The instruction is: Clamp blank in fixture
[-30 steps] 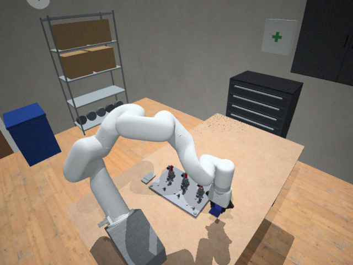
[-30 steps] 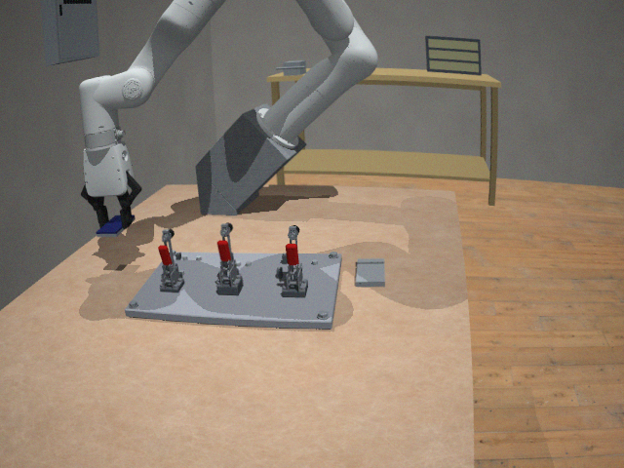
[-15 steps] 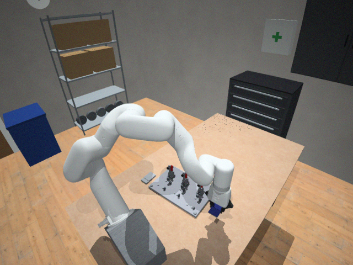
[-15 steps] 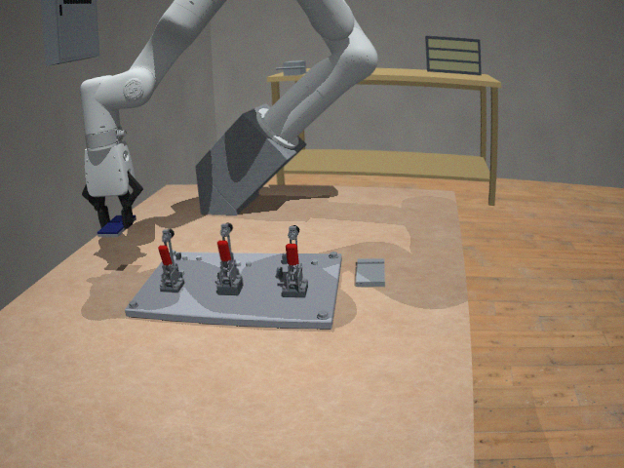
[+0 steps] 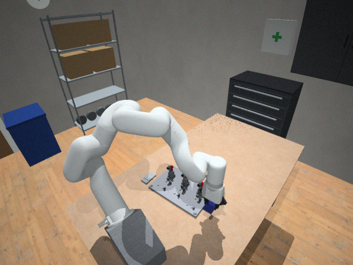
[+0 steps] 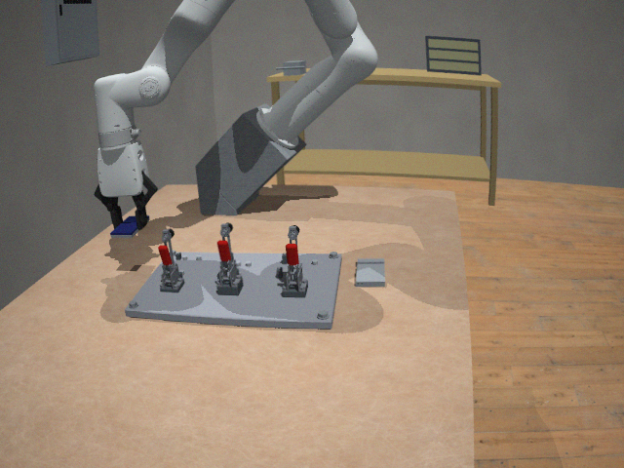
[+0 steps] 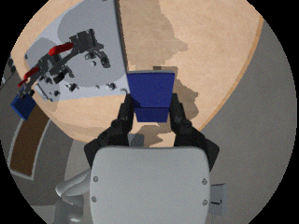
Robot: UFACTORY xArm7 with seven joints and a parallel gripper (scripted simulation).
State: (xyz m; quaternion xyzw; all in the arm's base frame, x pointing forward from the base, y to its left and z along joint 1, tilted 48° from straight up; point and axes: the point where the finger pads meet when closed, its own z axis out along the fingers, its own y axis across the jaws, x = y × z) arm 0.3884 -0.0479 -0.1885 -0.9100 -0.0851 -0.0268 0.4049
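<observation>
My gripper (image 5: 214, 206) (image 6: 130, 221) (image 7: 151, 100) is clamped on the blue blank (image 5: 209, 207) (image 6: 125, 228) (image 7: 151, 90), one finger against each of its two opposite sides. I hold it up in the air above the table (image 5: 242, 171) (image 6: 242, 382) (image 7: 154, 28), beside the fixture plate (image 5: 174, 195) (image 6: 196, 307) (image 7: 100, 28) and outside every nest. In my wrist view a step line crosses the blank near my fingers, and most of it reaches forward beyond them. Three clamps stand in a row on the plate: the near clamp (image 5: 199, 194) (image 6: 171, 279) (image 7: 84, 42), the middle clamp (image 5: 184, 184) (image 6: 229, 282) and the far clamp (image 5: 171, 174) (image 6: 293, 284). Their red grips all stand raised, so they look unlocked, though they are small in these views. Just off the plate's far end, the grey finished part (image 5: 148, 177) (image 6: 370, 273) lies flat on the table, apart from the plate.
</observation>
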